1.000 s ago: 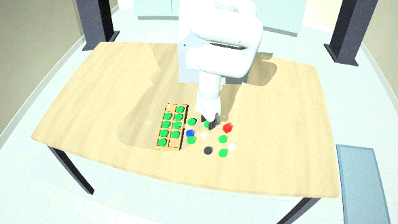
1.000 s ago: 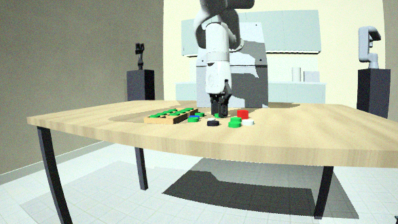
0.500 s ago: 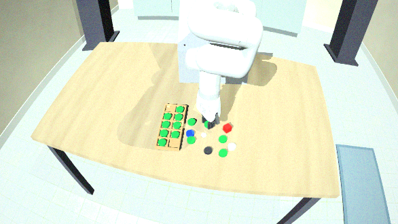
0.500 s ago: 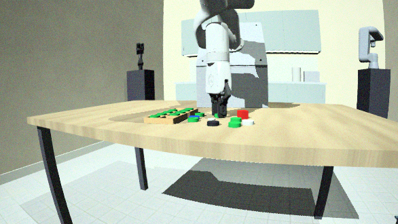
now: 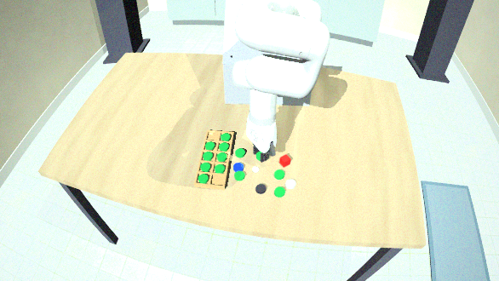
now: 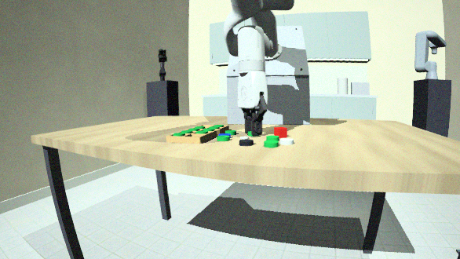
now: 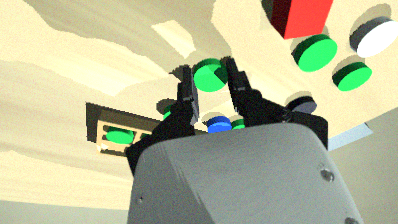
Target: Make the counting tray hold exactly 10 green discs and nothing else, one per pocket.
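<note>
Top view: counting tray [image 5: 200, 180] sits on the table [image 5: 128, 111], 2 cols x 5 rows. 8 pockets hold a green disc each; the far-left pocket and the near-right pocket show bare floor. Gripper [image 5: 262, 156] is down at table level right of the tray, w/ a held green disc [image 5: 258, 155] peeking out at its left edge. Other loose green discs lie right of the tray, plus a blue disc [image 5: 238, 167] just beside it, a red block [image 5: 285, 160], white disc [image 5: 290, 184] and dark disc [image 5: 260, 188] further right.

Exterior view: gripper [image 6: 253, 131] points straight down, tips at the tabletop just right of the tray [image 6: 184, 139]; disc mostly hidden behind the fingers.

Wrist view: green disc [image 7: 210, 75] sits between the two fingertips, one finger on each side, both touching its rim. Jaws closed on it, gripping. Tray [image 7: 100, 130] shows at lower left, blue disc [image 7: 218, 124] below the jaws.
</note>
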{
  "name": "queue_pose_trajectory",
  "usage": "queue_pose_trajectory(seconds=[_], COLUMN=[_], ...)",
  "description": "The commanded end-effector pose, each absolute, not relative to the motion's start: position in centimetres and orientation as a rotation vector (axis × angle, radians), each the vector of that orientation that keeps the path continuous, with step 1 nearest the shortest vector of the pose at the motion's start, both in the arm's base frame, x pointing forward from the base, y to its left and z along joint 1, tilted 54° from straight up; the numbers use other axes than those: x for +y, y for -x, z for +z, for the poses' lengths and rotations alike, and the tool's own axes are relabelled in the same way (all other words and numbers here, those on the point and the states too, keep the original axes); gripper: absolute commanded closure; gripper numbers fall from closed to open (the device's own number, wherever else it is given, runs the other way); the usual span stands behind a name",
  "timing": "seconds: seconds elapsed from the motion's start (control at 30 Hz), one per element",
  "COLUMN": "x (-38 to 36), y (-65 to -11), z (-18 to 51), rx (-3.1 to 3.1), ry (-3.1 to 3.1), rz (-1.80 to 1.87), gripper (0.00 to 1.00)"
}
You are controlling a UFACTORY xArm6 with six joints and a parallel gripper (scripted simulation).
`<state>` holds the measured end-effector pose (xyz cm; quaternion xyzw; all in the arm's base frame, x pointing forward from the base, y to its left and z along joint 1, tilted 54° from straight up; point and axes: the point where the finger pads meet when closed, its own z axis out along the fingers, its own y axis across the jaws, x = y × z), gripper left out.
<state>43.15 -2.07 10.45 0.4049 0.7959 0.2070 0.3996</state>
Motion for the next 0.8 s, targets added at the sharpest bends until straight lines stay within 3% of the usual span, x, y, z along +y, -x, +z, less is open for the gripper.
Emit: queue_pose_trajectory(seconds=[0.0,0.43,0.77], x=[-2.0,-2.1,-1.8], y=[-43.1,-41.9,-37.4], z=[10.5,11.5,15.1], rx=[2.014,2.013,2.012], ry=[-1.024,-1.024,-1.026], rz=[0.524,0.525,0.548], gripper=[1.0,1.0,1.0])
